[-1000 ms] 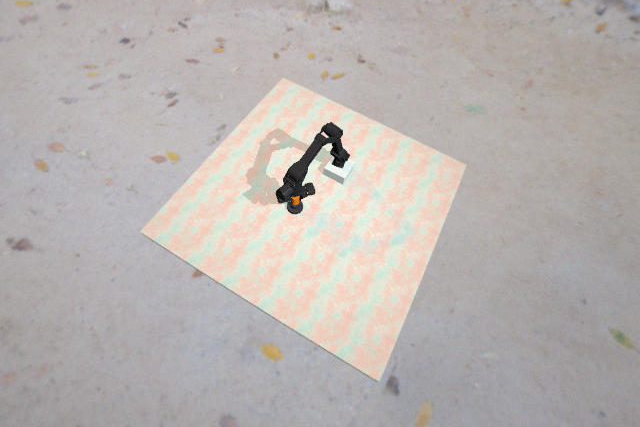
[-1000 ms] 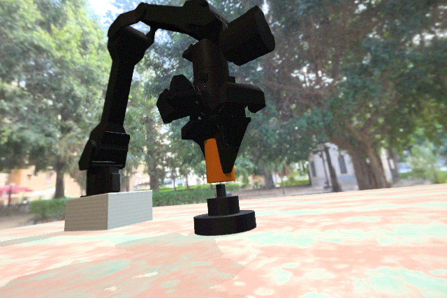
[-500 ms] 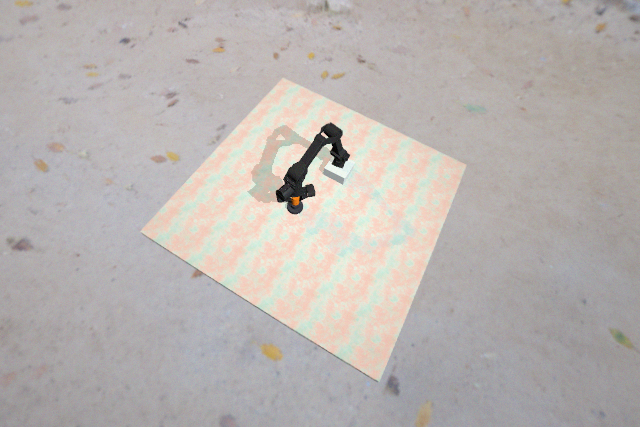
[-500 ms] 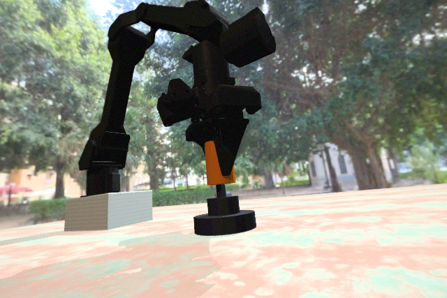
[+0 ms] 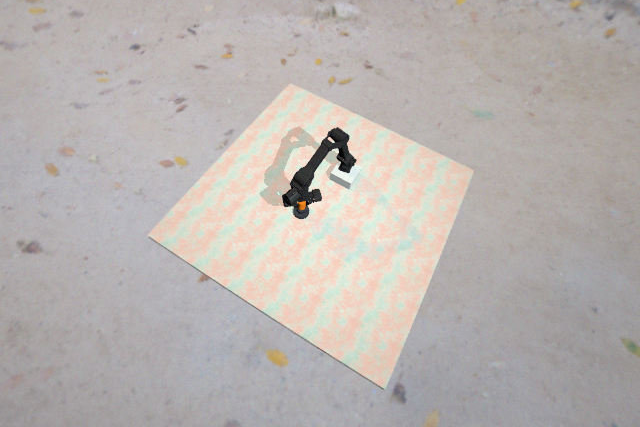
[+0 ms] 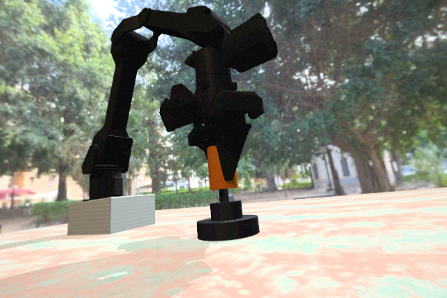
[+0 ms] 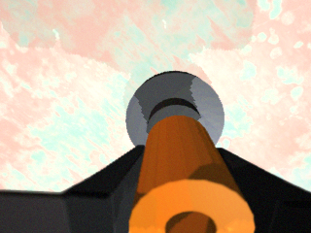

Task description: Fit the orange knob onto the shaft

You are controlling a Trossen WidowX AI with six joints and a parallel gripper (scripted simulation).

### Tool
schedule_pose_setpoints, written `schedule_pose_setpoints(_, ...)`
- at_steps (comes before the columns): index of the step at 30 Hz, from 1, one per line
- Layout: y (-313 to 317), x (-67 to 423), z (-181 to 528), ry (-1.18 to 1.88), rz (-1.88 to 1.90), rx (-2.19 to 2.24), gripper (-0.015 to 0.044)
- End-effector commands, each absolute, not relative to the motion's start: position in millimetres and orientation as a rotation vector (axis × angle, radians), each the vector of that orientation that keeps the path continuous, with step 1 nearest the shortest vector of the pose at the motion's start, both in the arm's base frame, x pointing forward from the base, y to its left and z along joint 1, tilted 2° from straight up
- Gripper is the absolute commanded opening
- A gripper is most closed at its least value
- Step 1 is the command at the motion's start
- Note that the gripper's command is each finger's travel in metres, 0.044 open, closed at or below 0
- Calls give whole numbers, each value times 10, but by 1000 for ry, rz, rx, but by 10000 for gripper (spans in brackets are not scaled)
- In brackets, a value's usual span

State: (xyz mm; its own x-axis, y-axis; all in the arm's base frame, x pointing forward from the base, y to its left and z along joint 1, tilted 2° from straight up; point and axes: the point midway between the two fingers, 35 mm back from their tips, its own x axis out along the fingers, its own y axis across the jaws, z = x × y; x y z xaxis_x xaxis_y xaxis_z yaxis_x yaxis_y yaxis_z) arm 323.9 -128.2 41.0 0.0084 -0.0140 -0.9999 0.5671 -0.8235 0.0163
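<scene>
My gripper (image 6: 221, 168) (image 5: 300, 201) is shut on the orange knob (image 6: 215, 172) (image 7: 180, 160) (image 5: 300, 203) and holds it upright. The knob stands straight over the round dark pedestal (image 6: 228, 227) (image 7: 141, 114) (image 5: 300, 213). The knob's lower end sits on the top of the thin dark shaft (image 6: 223, 195). A short length of shaft still shows between the knob and the pedestal's raised hub (image 6: 226, 210). In the wrist view the knob hides the shaft, and its hollow top end faces the camera. The shaft's flat side is not visible.
The arm's base stands on a white block (image 6: 111, 214) (image 5: 345, 175) to the left of the pedestal in the exterior view. Everything rests on a pink and green patterned mat (image 5: 336, 267) (image 6: 325, 251) (image 7: 58, 73) laid on sandy ground (image 5: 103, 308).
</scene>
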Motion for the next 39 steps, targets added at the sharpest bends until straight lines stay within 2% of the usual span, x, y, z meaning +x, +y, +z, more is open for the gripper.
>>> schedule_pose_setpoints(1,-1283,3232,402,561,-1872,1876,0)
schedule_pose_setpoints(11,-1284,3239,459,554,-1878,1882,0)
schedule_pose_setpoints(18,-1289,3251,433,377,-1998,2005,0)
schedule_pose_setpoints(39,-1285,3239,408,377,-1998,2005,0)
